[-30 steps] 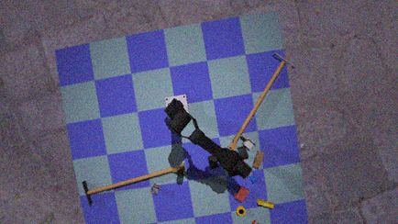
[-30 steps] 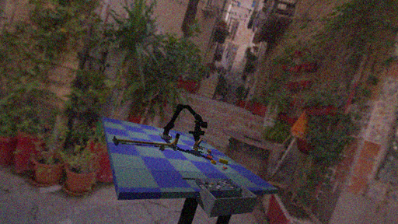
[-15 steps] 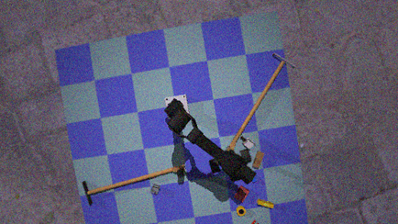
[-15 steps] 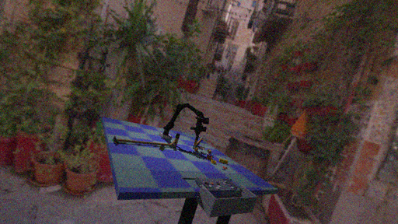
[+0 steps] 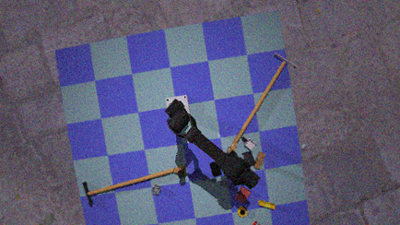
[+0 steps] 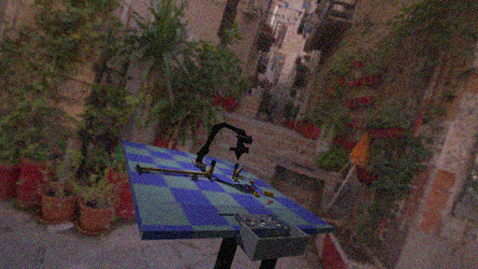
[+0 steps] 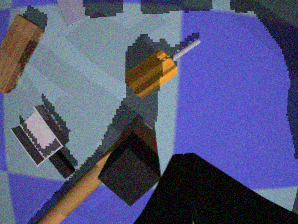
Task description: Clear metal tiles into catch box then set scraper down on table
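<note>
One long wooden-handled tool (image 5: 258, 105) with a thin grey crosshead lies to the right; its near end also shows in the wrist view (image 7: 75, 197), with a dark-topped upright grip block (image 7: 130, 175). A second wooden-handled tool (image 5: 135, 182) (image 6: 174, 171) with a dark head lies to the left. Which is the scraper I cannot tell for certain. My gripper (image 6: 238, 158) (image 7: 182, 163) is shut and empty, above and beside the right tool's grip block. The steel plate (image 6: 272, 232) carries small pale tiles (image 6: 261, 220); the grey catch box (image 6: 274, 248) is at the table's near edge.
Near the grip block lie an orange screwdriver (image 7: 150, 75), a wooden block (image 5: 260, 161) (image 7: 20, 55) and a pale-and-black clip (image 5: 250, 143) (image 7: 41, 132). A red block (image 5: 244, 194), yellow piece (image 5: 266, 205), yellow ring (image 5: 238, 212) and grey lump (image 5: 157, 190) lie around.
</note>
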You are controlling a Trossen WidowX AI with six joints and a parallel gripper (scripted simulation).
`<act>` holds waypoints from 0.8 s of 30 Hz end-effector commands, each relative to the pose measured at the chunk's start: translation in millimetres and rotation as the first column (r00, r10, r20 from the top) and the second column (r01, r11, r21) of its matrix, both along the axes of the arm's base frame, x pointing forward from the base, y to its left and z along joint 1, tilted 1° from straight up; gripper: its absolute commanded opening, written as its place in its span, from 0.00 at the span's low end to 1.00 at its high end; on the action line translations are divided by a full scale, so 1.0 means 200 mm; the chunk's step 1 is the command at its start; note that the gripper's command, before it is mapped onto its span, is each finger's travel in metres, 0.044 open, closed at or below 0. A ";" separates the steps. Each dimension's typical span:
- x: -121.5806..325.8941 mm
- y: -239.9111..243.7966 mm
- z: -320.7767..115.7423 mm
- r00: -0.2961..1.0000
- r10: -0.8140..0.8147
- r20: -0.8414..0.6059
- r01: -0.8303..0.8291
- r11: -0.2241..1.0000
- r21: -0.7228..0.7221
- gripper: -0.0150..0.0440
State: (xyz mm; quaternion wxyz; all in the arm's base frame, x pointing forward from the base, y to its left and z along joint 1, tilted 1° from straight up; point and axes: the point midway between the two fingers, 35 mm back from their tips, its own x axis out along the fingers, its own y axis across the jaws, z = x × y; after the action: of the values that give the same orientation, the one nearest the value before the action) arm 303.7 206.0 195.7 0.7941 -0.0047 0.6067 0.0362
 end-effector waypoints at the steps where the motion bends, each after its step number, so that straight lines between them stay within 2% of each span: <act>1: 0.00 -0.01 0.02 1.000 0.004 -0.003 -0.004 1.000 -0.001 0.25; 24: 0.16 -0.31 -0.02 0.993 0.109 -0.054 -0.112 0.992 -0.061 0.25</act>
State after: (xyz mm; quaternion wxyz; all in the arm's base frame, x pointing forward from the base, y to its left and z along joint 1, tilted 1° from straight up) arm 332.2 150.0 195.7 0.7803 -0.0544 0.6205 0.0563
